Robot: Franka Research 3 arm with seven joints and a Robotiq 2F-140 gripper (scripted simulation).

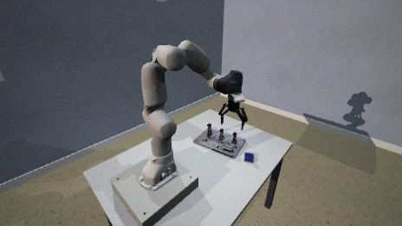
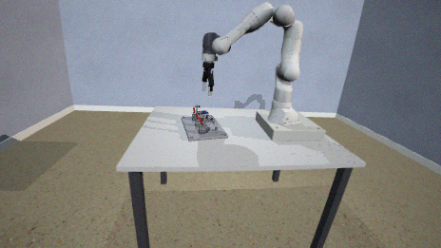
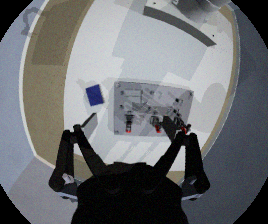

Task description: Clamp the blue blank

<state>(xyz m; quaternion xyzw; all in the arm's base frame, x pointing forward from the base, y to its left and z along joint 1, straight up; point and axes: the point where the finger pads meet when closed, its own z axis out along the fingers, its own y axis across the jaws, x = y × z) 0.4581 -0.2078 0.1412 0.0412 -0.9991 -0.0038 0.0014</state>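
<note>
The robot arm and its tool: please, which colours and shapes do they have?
The Franka arm is off-white, with smooth, rounded, tube-like segments; its wrist section looks dark grey. The tool is black, with two angular, linked fingers. No sleeve is visible on the arm.

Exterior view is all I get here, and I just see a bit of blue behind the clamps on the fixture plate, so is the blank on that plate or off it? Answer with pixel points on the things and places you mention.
Observer: Off it. The wrist view shows the blue blank [image 1: 249, 158] [image 2: 204, 112] [image 3: 94, 95] on the table, with a gap between it and the fixture plate [image 1: 200, 141] [image 2: 190, 131] [image 3: 145, 129].

Operator: Is it square to the plate?

Observer: No, from the wrist it sits slightly turned relative to the plate's edge.

Operator: I see the fingers side-on. Spread or together?

Observer: Spread wide. The top view shows a broad space between the fingers [image 1: 243, 125] [image 2: 210, 93], with nothing in it.
</note>
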